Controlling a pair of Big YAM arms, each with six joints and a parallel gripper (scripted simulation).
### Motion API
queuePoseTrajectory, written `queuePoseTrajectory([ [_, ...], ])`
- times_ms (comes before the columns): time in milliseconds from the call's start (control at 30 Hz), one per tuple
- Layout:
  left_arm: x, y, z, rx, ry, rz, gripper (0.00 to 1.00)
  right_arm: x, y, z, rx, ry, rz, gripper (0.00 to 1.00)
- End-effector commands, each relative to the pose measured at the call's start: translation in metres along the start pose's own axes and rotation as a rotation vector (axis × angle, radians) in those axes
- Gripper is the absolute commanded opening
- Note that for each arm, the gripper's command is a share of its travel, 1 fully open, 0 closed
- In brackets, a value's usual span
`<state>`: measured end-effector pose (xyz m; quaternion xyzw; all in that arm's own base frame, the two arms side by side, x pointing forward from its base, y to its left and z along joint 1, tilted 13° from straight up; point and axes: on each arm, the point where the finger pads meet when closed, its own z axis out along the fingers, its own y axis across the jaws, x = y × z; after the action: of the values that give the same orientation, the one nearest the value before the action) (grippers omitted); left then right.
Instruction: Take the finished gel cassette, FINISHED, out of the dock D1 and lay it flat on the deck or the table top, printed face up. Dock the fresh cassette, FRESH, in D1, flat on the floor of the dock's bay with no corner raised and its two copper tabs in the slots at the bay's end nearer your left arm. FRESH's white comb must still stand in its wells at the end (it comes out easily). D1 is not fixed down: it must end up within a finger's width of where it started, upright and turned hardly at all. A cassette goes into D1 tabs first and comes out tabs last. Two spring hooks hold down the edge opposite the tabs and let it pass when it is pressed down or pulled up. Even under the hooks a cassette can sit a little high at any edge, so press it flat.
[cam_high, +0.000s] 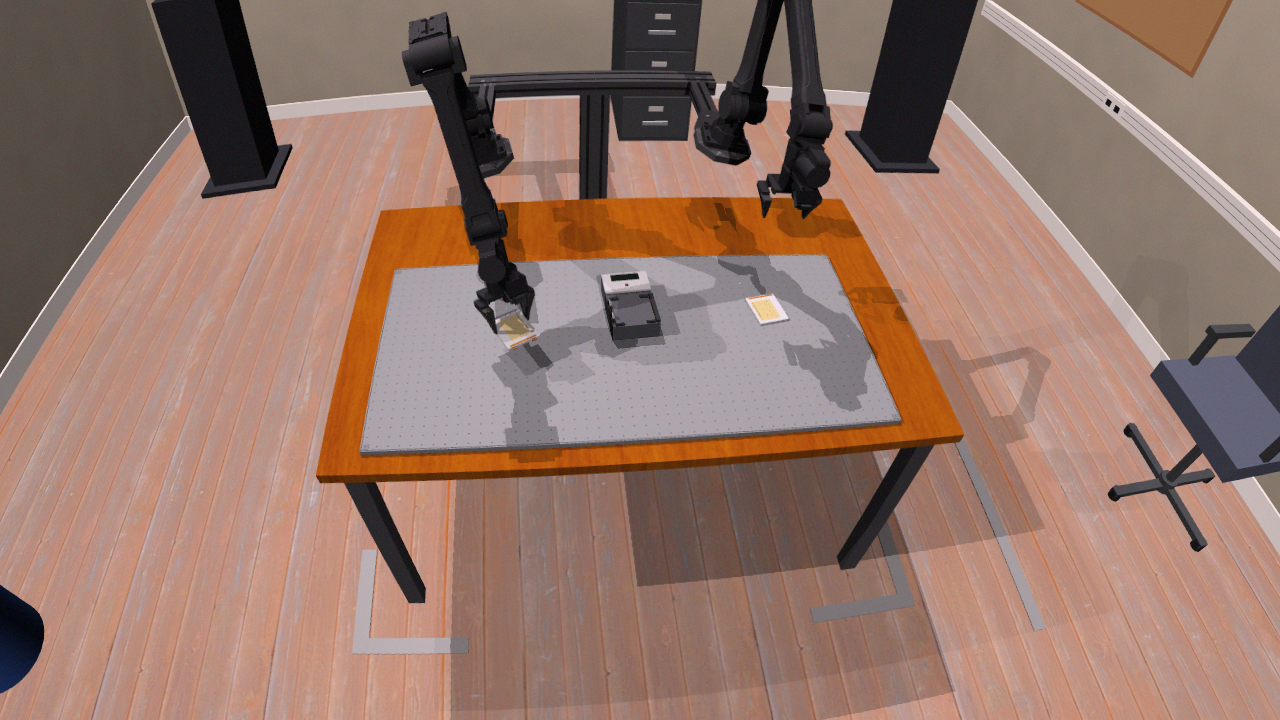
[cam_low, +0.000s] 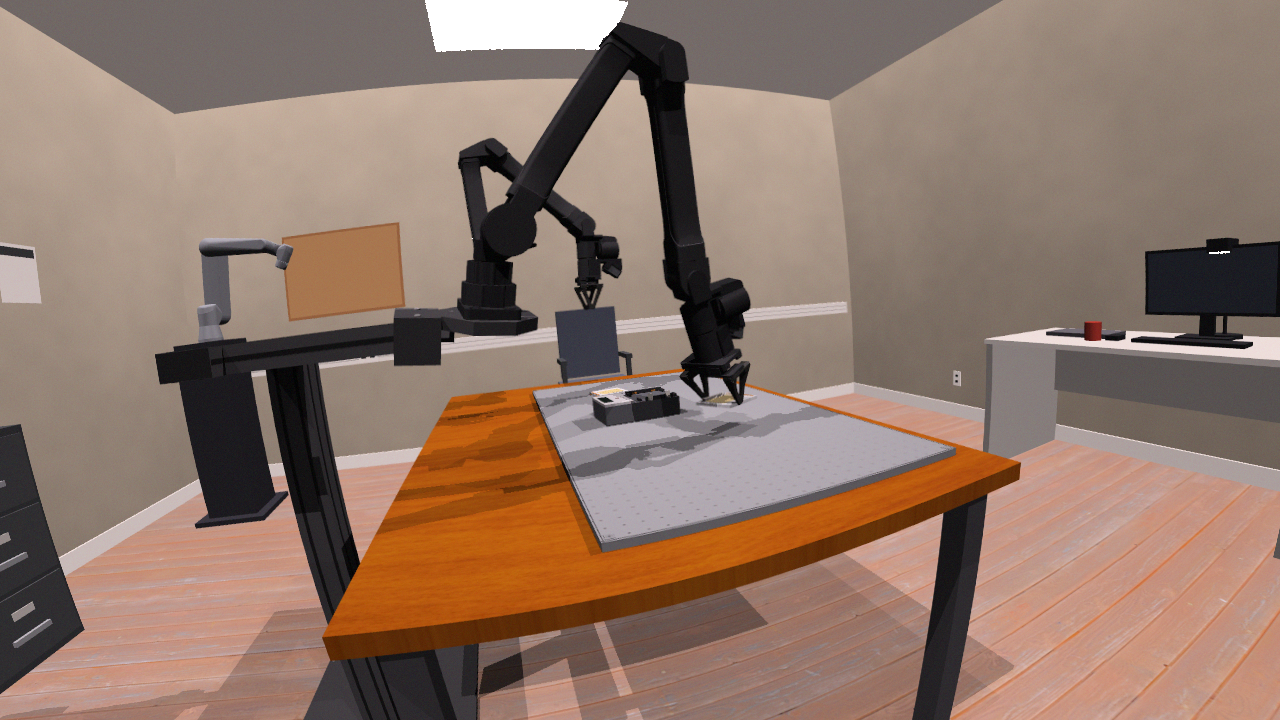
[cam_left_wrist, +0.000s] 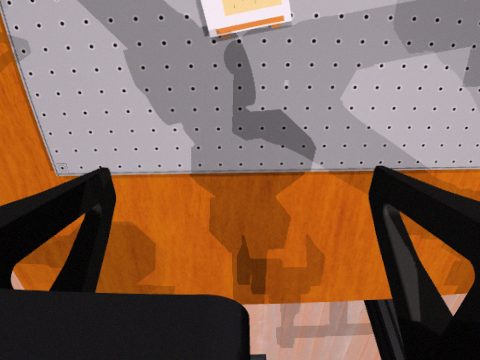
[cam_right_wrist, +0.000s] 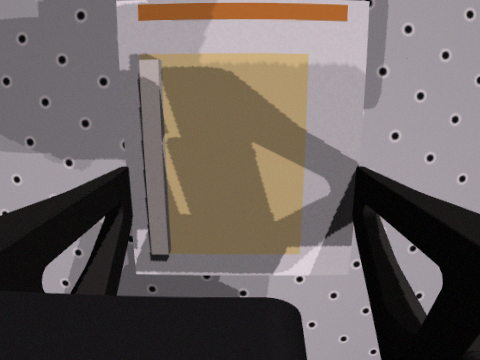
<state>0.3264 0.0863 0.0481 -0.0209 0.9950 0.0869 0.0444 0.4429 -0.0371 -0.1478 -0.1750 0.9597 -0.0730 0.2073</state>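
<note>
My right gripper (cam_high: 512, 324) (cam_low: 721, 399) (cam_right_wrist: 242, 181) is shut on FRESH (cam_high: 519, 334) (cam_right_wrist: 235, 100) across its sides. FRESH appears to hang a little above the deck, roughly level, with its copper strip at the far end in the right wrist view. Its pale comb (cam_right_wrist: 152, 160) is along one side of the yellow gel. The dock D1 (cam_high: 636, 332) (cam_low: 653, 409) stands upright mid-deck, its bay empty. FINISHED (cam_high: 767, 308) (cam_left_wrist: 252, 7) lies flat on the deck, printed face up. My left gripper (cam_high: 785, 213) (cam_low: 588, 305) (cam_left_wrist: 242, 181) is open and empty, high above the table's back edge.
The grey perforated deck (cam_high: 447, 402) (cam_low: 760, 483) lies on the orange table (cam_high: 349, 376) (cam_low: 501, 573). D1 stands between FRESH and FINISHED. D1's white housing (cam_high: 624, 281) is on the side toward the arm bases. Arm shadows cross the deck.
</note>
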Motion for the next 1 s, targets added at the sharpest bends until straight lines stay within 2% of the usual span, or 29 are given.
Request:
queuePoseTrajectory([
  [0,-0.017,0.0,-0.013,-0.005,-0.033,-0.004,1.0,-0.015,0.001,-0.013,0.006,-0.023,0.003,0.0],
  [267,-0.017,0.0,-0.013,-0.005,-0.033,-0.004,1.0,-0.015,-0.001,-0.018,0.005,-0.003,0.03,0.0],
  [367,-0.017,0.0,-0.013,-0.005,-0.033,-0.004,1.0,-0.016,-0.009,-0.031,0.005,0.055,0.111,0.0],
  [500,-0.017,0.0,-0.013,-0.005,-0.033,-0.004,1.0,-0.016,-0.018,-0.048,0.005,0.062,0.121,0.0],
  [767,-0.017,0.0,-0.013,-0.005,-0.033,-0.004,1.0,-0.013,-0.034,-0.085,0.008,0.141,0.244,0.0],
  [833,-0.017,0.0,-0.013,-0.005,-0.033,-0.004,1.0,-0.013,-0.034,-0.085,0.008,0.141,0.244,0.0],
  [967,-0.017,0.0,-0.013,-0.005,-0.033,-0.004,1.0,-0.009,-0.041,-0.103,0.009,0.167,0.285,0.0],
])
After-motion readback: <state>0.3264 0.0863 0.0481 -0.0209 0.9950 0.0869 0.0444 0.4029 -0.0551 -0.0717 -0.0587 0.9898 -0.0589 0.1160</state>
